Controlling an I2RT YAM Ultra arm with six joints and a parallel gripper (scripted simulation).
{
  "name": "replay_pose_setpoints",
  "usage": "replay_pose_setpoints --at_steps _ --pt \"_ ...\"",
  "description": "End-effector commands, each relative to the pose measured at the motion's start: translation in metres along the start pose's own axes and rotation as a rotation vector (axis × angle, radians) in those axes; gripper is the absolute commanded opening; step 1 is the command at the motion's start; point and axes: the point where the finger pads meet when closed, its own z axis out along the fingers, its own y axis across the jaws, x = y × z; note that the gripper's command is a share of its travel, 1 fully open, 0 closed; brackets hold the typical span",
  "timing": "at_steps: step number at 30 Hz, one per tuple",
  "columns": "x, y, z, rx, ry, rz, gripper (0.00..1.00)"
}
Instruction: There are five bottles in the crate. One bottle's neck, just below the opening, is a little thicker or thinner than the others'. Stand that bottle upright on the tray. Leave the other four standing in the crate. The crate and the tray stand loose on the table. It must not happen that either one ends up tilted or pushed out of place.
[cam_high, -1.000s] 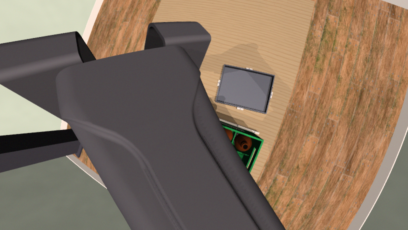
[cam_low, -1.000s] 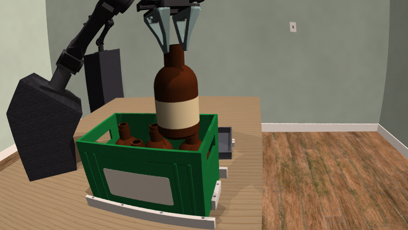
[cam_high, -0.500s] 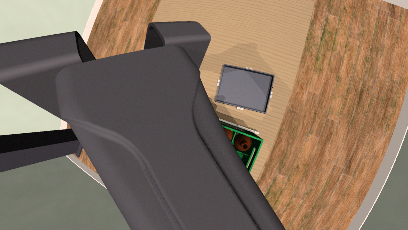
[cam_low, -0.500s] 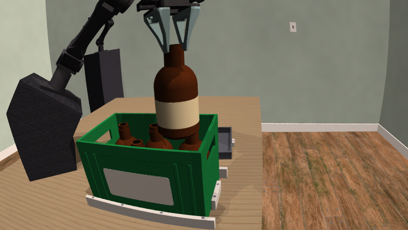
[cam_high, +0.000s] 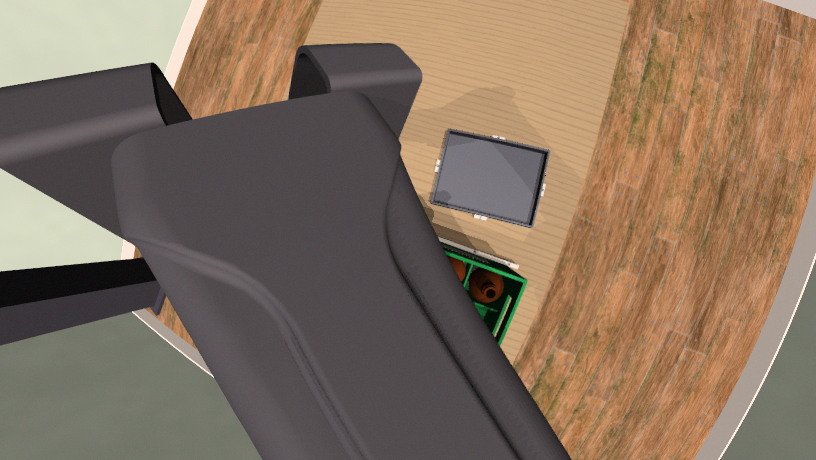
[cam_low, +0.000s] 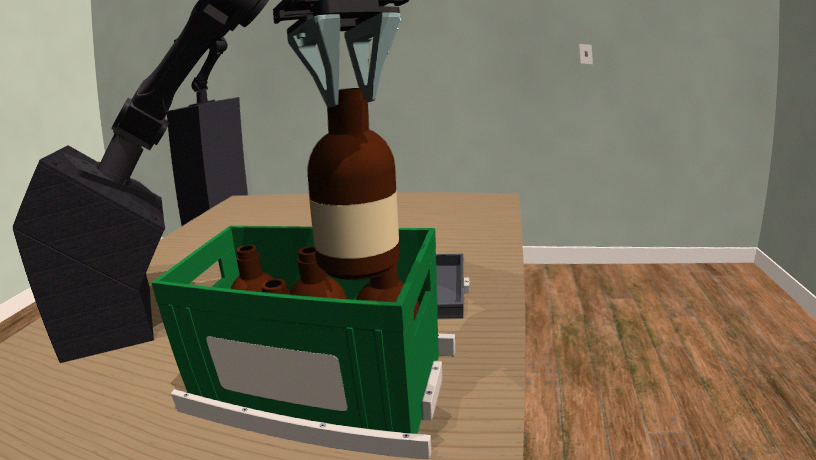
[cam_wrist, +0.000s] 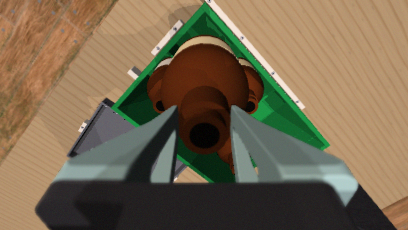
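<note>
Above the near part of the worktop (cam_high: 542, 57) (cam_low: 485, 217) (cam_wrist: 350, 60), clamped with both fingertips on the neck of a brown bottle (cam_low: 352, 177) (cam_wrist: 205, 70), in the grip of the gripper (cam_low: 350, 100) (cam_wrist: 204, 114). Held upright, mouth up, with a cream label around the body and the base above the bottles inside the crate (cam_high: 525, 280) (cam_low: 285, 314) (cam_wrist: 320, 140). Not possible to tell from these views whether held by the odd neck.

Below, inside the green crate, standing at the near edge's side of the worktop: four other brown bottles (cam_low: 385, 282), seen mostly as necks and shoulders. Around the foot of the crate, fixed to the worktop: white strips (cam_low: 285, 422) (cam_wrist: 260, 60).

Past the crate, toward the far right corner in the exterior view and close to the right edge: the dark grey tray (cam_high: 485, 177) (cam_low: 451, 285) (cam_wrist: 107, 125), lying flat with nothing in it. Toward the left edge: a black base block (cam_low: 85, 257) under the dark arm (cam_low: 171, 74). In the top view, across much of the worktop and part of the crate: a large dark form (cam_high: 257, 200).
</note>
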Motion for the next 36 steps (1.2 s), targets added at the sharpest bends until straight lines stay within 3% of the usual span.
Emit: replay_pose_setpoints --at_steps 1,16,36 --pt "-0.0109 -0.0074 -0.022 0.0 -0.059 0.002 0.0" --pt "-0.0109 -0.0001 -0.0308 -0.003 -0.087 -0.018 0.0" --pt "-0.0082 -0.0015 -0.0273 -0.001 -0.081 -0.003 0.0"
